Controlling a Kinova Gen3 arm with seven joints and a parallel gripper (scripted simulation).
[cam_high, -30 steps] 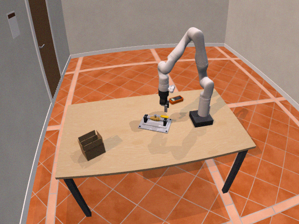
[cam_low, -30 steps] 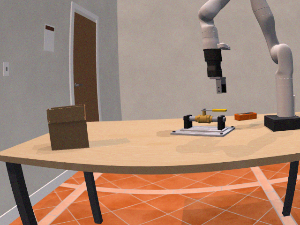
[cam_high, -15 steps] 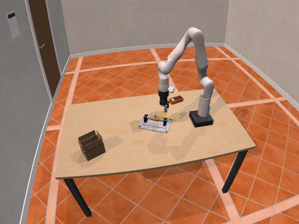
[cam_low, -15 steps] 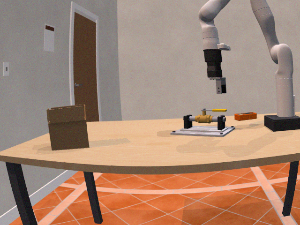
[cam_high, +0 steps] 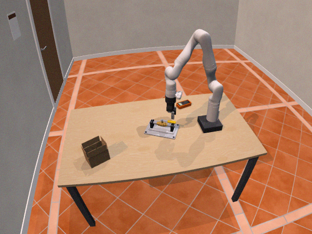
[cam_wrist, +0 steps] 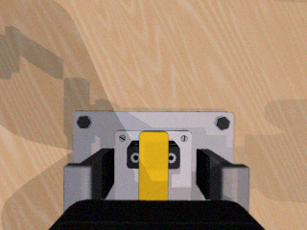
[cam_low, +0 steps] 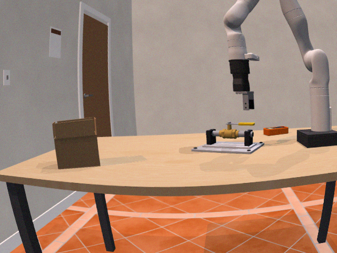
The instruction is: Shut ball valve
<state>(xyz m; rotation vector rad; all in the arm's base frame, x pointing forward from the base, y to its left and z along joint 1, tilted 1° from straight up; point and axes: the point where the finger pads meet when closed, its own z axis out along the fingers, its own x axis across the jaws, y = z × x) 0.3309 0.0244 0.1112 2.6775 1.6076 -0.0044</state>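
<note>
A brass ball valve (cam_high: 161,124) (cam_low: 229,133) sits between two black clamps on a grey base plate (cam_high: 154,131) (cam_low: 215,148) (cam_wrist: 201,122) near the middle of the table. Its yellow lever handle (cam_high: 171,122) (cam_low: 246,123) (cam_wrist: 153,165) lies along the pipe, pointing towards the arm's base. My gripper (cam_high: 173,116) (cam_low: 248,104) (cam_wrist: 154,166) is open and empty. It hangs straight above the free end of the handle, a short way clear of it. In the wrist view the handle runs between the two fingers.
An open cardboard box (cam_high: 95,151) (cam_low: 75,143) stands at the table's left front. An orange meter (cam_high: 183,103) (cam_low: 275,130) lies behind the valve, near the arm's black base (cam_high: 209,124) (cam_low: 317,138).
</note>
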